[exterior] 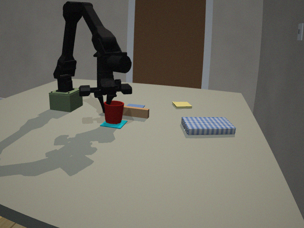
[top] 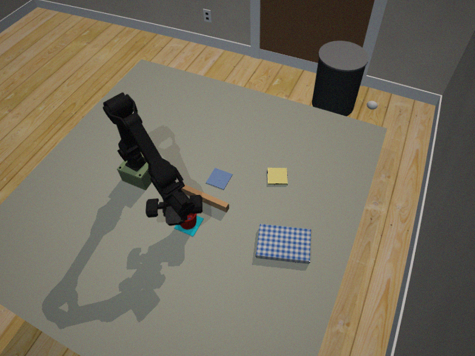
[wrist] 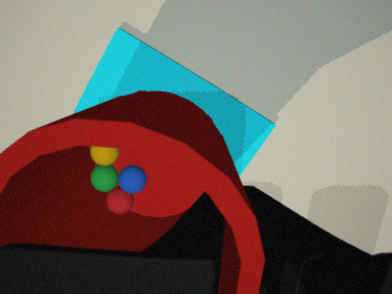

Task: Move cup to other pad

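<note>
Red plastic, by the look of it, the cup [exterior: 113,112] stands upright over the turquoise pad [exterior: 121,124] on the counter [exterior: 162,167], and we judge its base at or just above the pad; from the side view we cannot tell whether it touches. Our gripper [exterior: 108,103] comes down from above and pinches the cup's rim wall, one finger inside and one outside on the side toward the arm's green base [exterior: 65,101]. The cup therefore hangs directly below the gripper, its long axis vertical, so the coming move turns on going straight down and then spreading the fingers. In the wrist view the pad shows beyond the far side of the cup, so whether the whole base is over it we cannot tell. Four marbles [wrist: 116,179], yellow, green, blue and red, lie together at the bottom. A wooden bar [exterior: 137,112] lies just behind the cup. We can read no writing or brands anywhere.
</note>
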